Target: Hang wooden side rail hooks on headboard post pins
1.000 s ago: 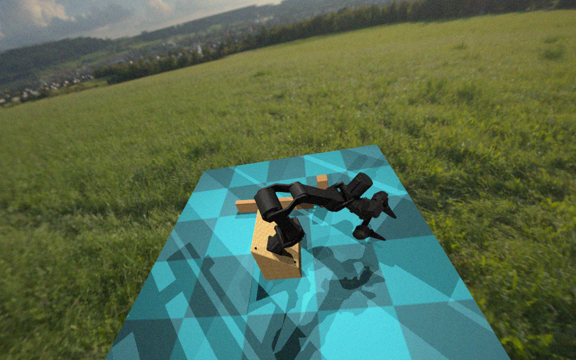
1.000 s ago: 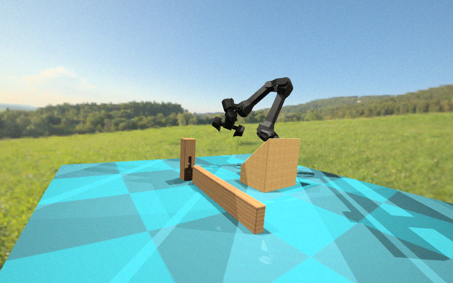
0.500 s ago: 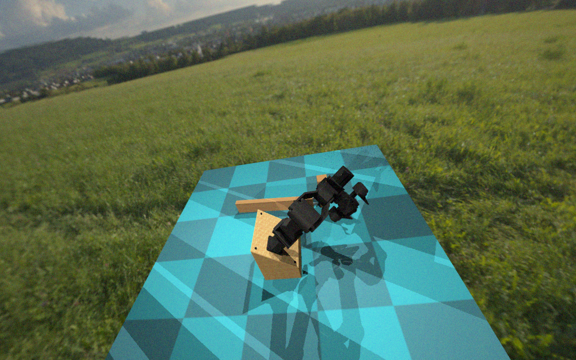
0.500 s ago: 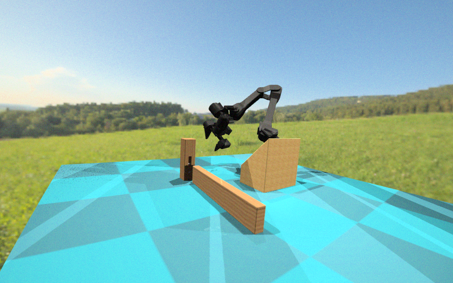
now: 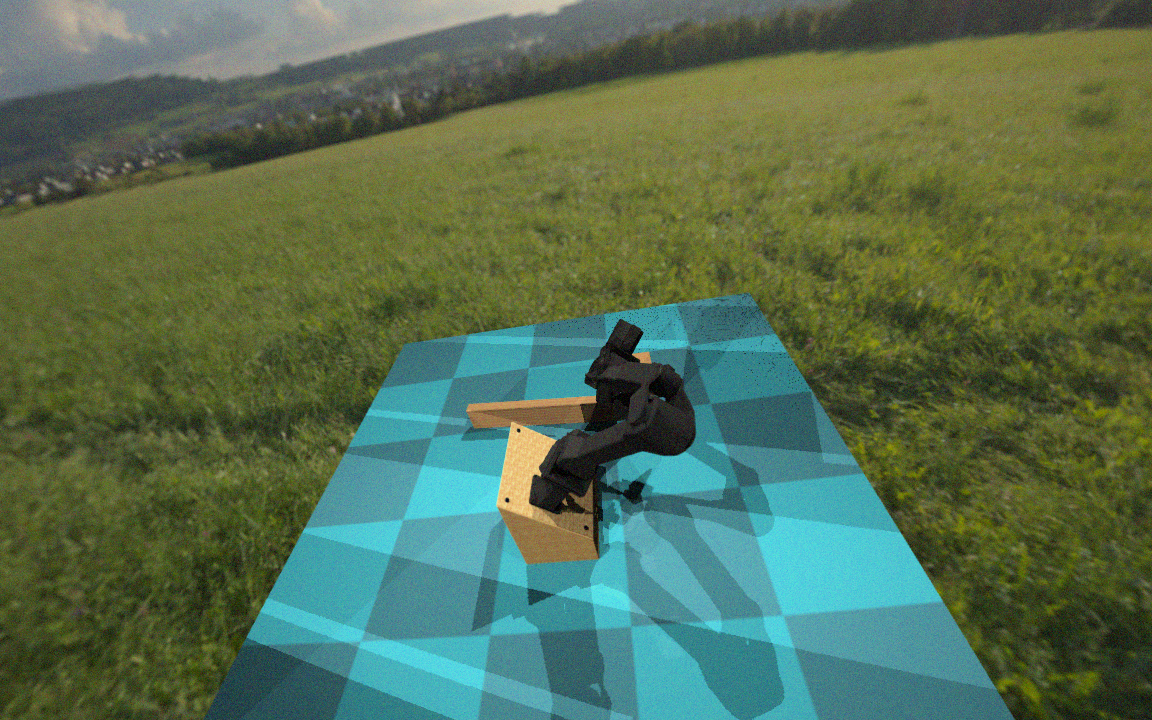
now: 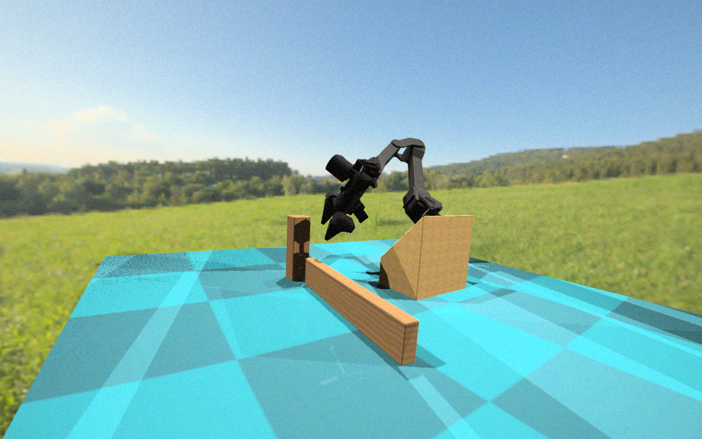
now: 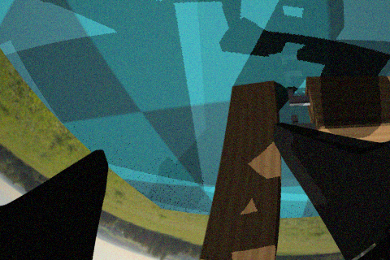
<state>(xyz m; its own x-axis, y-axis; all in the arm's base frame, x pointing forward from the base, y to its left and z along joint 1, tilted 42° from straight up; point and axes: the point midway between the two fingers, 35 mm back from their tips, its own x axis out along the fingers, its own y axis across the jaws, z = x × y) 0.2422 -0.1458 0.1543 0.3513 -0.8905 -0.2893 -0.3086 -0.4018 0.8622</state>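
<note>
Gripper point(image 6: 338, 217): jaws spread wide, nothing held, suspended above the bench point(image 6: 179, 349) just beside the headboard post point(image 6: 297, 246). Side rail point(image 6: 361, 308): laid flat on the bench, one end placed against the slotted face of the post; hooks and pins cannot be made out. Wooden pedestal point(image 6: 443, 256): set near the rail, the arm mounted on it.

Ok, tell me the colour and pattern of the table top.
Turquoise and darker teal patches, checker-like; the table top shows best in the exterior view.
</note>
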